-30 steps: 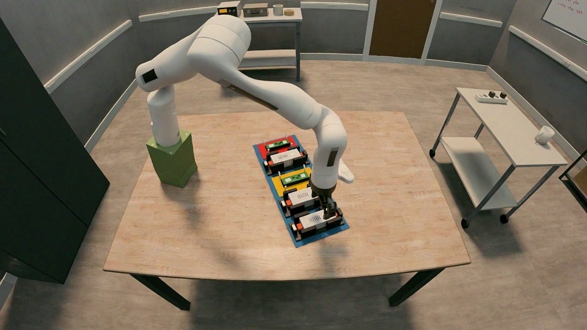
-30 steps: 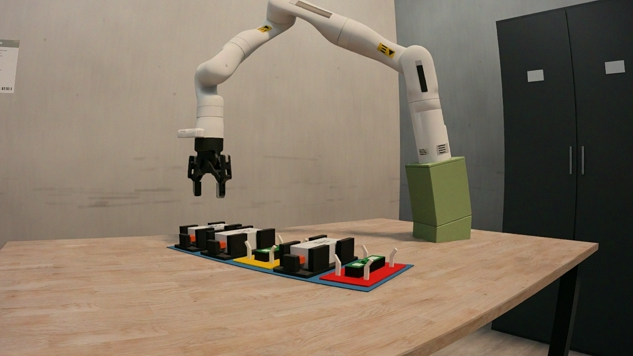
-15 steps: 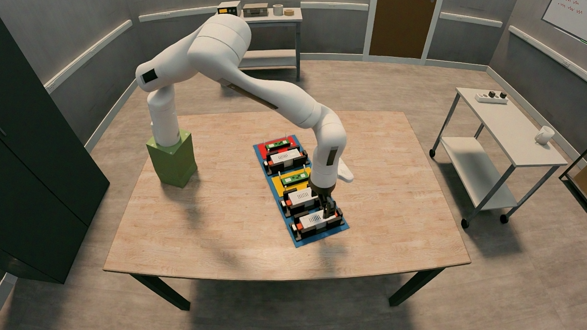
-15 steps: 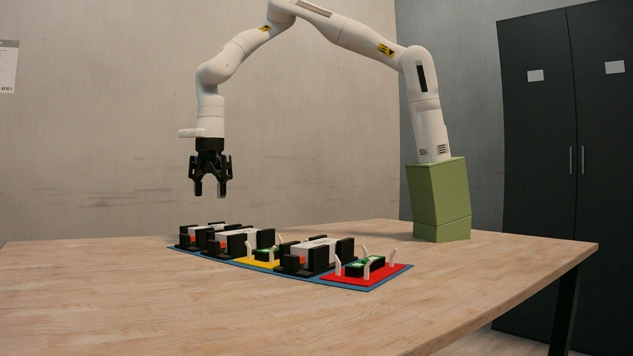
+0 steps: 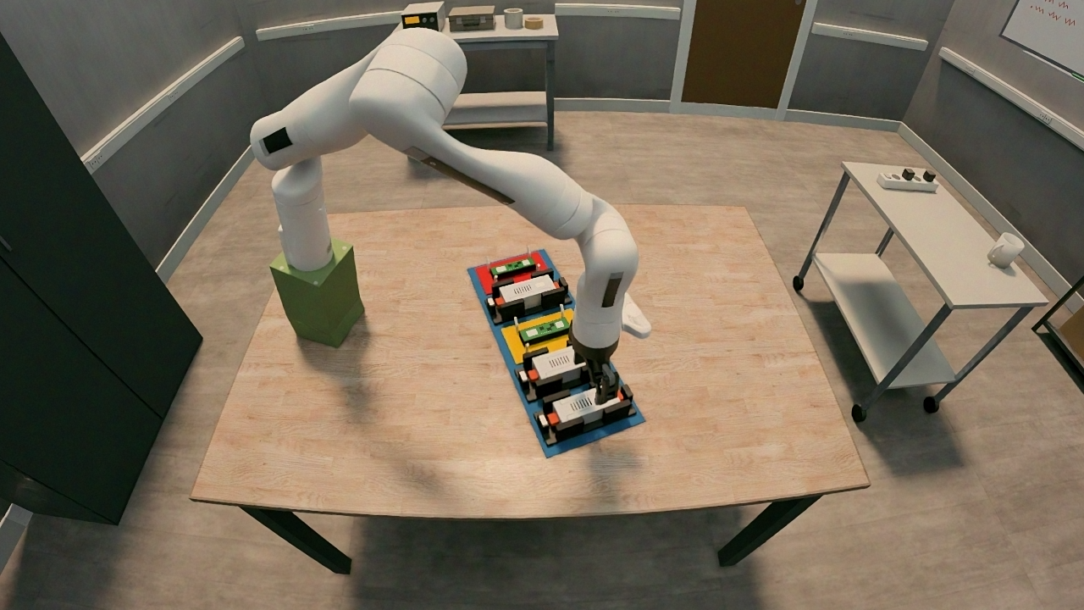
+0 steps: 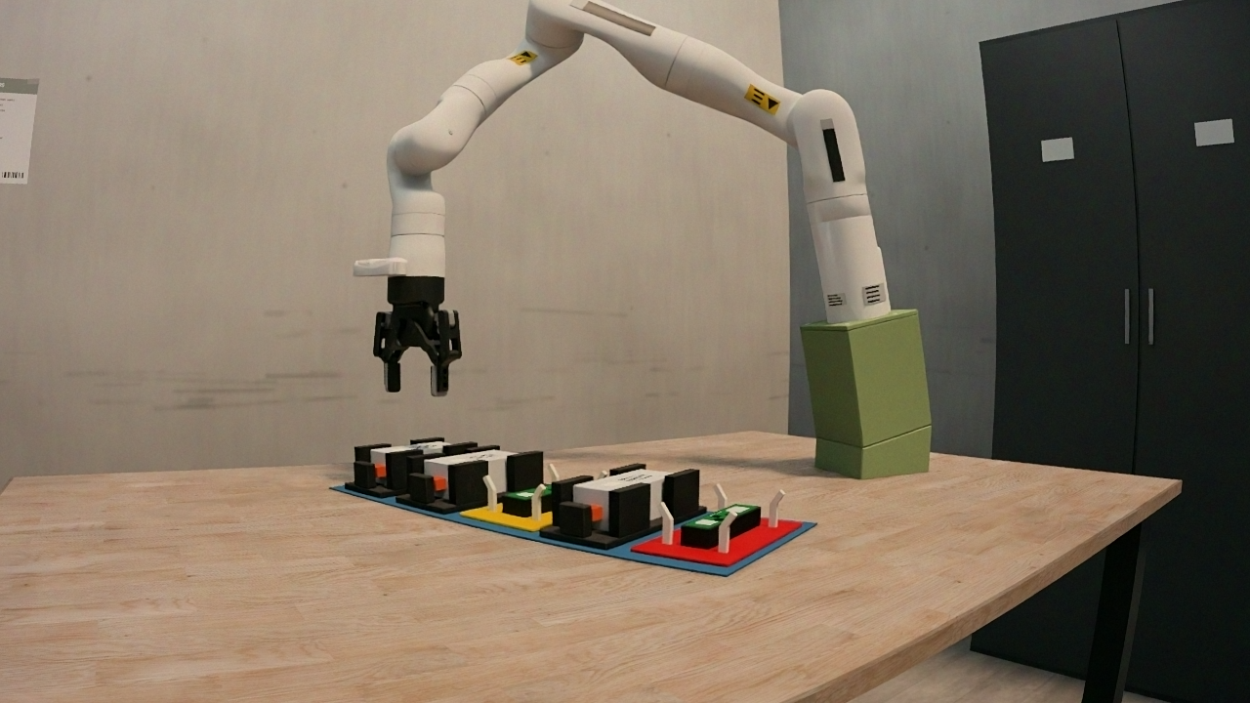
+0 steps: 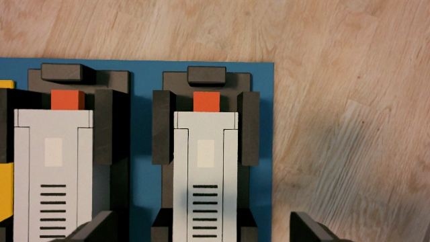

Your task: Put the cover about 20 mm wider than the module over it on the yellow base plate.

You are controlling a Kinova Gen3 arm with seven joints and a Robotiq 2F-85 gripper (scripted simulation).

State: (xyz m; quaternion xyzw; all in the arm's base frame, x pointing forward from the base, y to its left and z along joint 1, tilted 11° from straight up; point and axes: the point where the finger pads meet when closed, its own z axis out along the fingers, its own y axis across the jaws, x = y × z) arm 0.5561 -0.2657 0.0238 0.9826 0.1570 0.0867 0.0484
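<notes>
Three white vented covers sit in black holders on a blue mat point(image 5: 556, 446) point(image 7: 142, 141). The end cover point(image 5: 577, 407) point(image 6: 392, 453) point(image 7: 205, 161) is the narrower of the two in the wrist view. The middle cover point(image 5: 555, 364) point(image 6: 467, 463) point(image 7: 54, 161) stands next to the yellow plate point(image 5: 520, 349) point(image 6: 507, 517) point(image 7: 5, 188). The far cover point(image 5: 527, 289) point(image 6: 625, 483) lies past the plate. A green module point(image 5: 544, 327) point(image 6: 524, 498) sits on the yellow plate. My gripper point(image 5: 603, 390) point(image 6: 415, 377) point(image 7: 204, 230) is open and empty, hanging well above the end cover.
A red plate point(image 5: 539, 257) point(image 6: 742, 542) with a second green module point(image 5: 511, 267) point(image 6: 725, 521) lies at the mat's far end, with thin white posts around it. Orange blocks point(image 7: 206, 101) sit at the cover ends. The arm's green base point(image 5: 318, 291) stands at the table's left.
</notes>
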